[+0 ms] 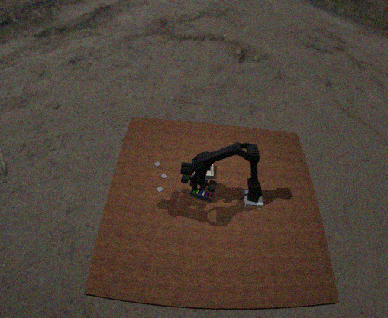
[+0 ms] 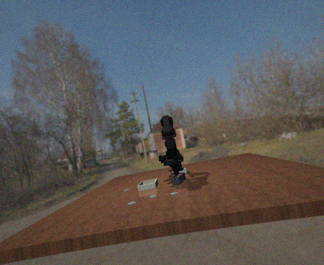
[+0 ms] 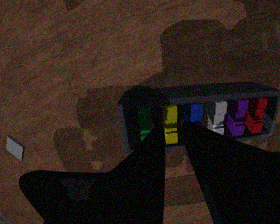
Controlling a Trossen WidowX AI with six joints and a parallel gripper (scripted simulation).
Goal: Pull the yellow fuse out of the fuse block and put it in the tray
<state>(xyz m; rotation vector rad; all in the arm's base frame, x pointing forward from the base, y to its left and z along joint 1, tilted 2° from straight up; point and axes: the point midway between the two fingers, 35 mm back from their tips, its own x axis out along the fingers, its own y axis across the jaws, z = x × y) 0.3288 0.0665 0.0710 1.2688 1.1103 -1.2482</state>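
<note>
The green fuse [image 3: 144, 123] sits right beside the yellow fuse [image 3: 171, 124], which is seated in the block [image 3: 193, 91] between the gripper [image 3: 172, 137] fingers — jaws narrowly parted, not clamped on it. Any sideways drift would likely bump a neighbour. Only the exterior view shows the tray [image 2: 147, 184] whole — the wrist view just catches a corner.

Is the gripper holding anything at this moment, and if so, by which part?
Nothing is held. The gripper has its jaws narrowly parted on either side of the yellow fuse, which sits in the fuse block.
</note>
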